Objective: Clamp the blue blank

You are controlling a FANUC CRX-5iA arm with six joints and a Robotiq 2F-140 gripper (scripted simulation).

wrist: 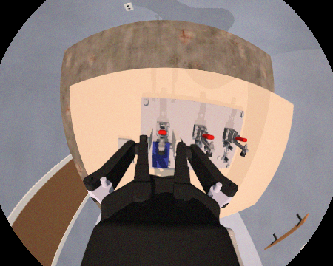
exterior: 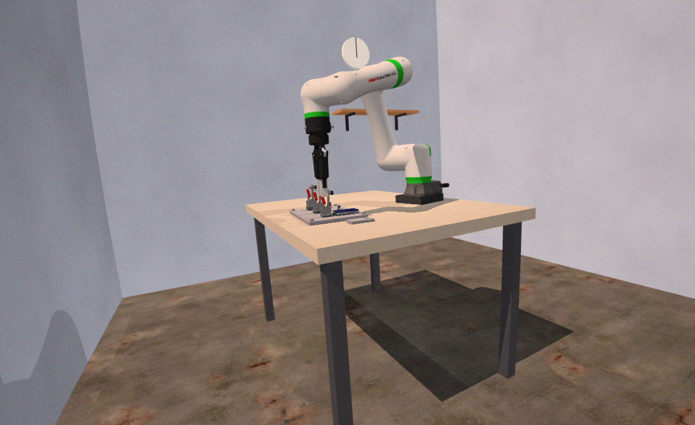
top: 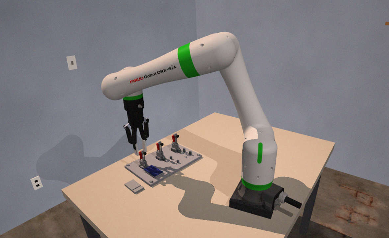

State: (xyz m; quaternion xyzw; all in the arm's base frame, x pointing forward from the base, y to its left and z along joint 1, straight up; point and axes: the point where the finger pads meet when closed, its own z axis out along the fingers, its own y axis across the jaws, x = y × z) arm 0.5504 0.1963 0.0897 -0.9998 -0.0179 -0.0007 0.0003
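The blue blank [top: 153,170] lies in the nearest nest of the grey fixture plate [top: 163,161]; it also shows in the wrist view [wrist: 160,157] between my fingers. That nest's clamp has its red handle [top: 142,153] standing upright, and the handle also shows in the wrist view [wrist: 163,132]. My gripper [top: 139,151] points straight down with its fingertips just above and behind this handle. The fingers stand part open with nothing between them. The grey finished part [top: 134,186] with its milled slot lies flat on the table just in front of the plate.
Two more clamps with upright red handles [top: 159,145] [top: 174,138] stand over empty nests farther along the plate. The plate sits near the table's left edge. The robot base [top: 256,199] stands at the right.
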